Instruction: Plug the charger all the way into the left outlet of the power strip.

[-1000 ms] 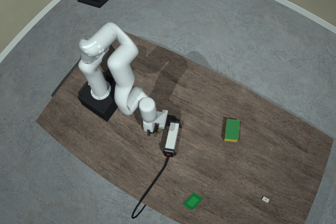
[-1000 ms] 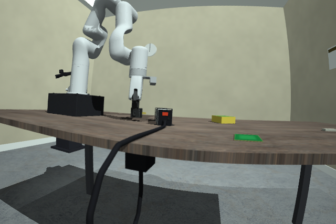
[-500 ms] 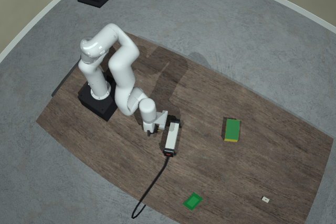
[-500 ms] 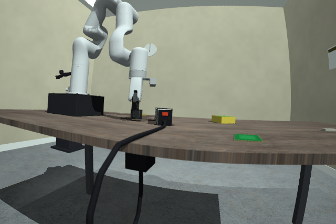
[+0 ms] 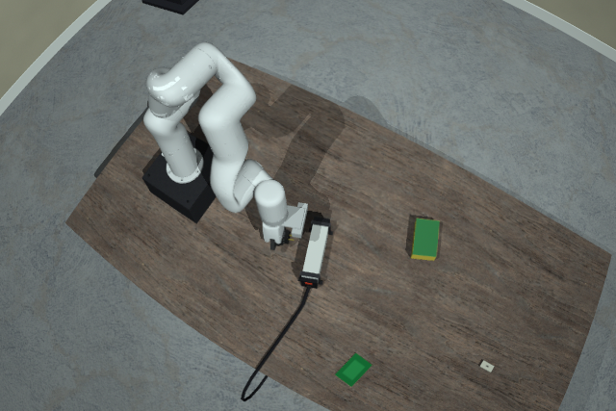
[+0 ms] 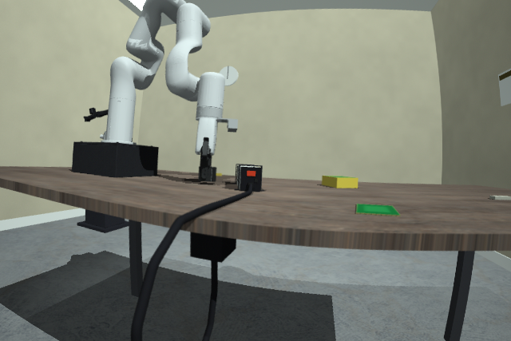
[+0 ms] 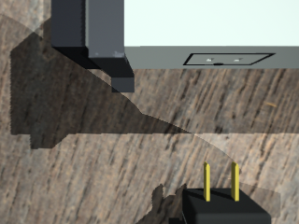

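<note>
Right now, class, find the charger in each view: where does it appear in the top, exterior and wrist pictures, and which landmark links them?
Top: almost hidden under the wrist, just left of the power strip.
Exterior: charger, a dark block low in the gripper, just above the table, left of the strip.
Wrist: bottom edge, right of centre, two yellow prongs pointing up at the outlet.
Shared landmark: the power strip.

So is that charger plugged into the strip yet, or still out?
Out. In the wrist view the charger, gripped by the fingers, shows both yellow prongs bare, with wood grain between them and the outlet on the power strip.
</note>
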`<state>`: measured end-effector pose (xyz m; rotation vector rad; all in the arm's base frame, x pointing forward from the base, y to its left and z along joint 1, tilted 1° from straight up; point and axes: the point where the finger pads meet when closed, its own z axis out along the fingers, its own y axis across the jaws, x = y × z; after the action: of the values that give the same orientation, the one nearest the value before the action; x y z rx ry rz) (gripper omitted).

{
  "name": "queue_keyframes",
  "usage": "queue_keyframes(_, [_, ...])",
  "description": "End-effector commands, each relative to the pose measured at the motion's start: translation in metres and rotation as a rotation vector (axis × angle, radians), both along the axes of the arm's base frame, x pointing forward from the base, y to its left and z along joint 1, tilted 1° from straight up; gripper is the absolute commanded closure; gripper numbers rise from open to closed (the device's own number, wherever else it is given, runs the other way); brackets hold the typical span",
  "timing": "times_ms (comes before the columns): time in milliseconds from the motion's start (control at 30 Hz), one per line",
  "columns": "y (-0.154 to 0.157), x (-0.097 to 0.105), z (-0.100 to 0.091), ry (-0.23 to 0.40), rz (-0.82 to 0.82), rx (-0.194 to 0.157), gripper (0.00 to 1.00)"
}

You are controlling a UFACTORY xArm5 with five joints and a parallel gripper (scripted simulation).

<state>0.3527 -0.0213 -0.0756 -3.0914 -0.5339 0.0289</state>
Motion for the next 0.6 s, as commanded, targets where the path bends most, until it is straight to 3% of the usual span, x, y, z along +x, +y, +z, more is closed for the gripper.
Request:
queue_keyframes(0, [-0.0001, 0.0012, 0.0007, -0.003, 0.0, 0.0, 1.0])
queue_keyframes(567, [0.0018, 0.0071, 0.0006, -0.006, 0.0, 0.0, 1.0])
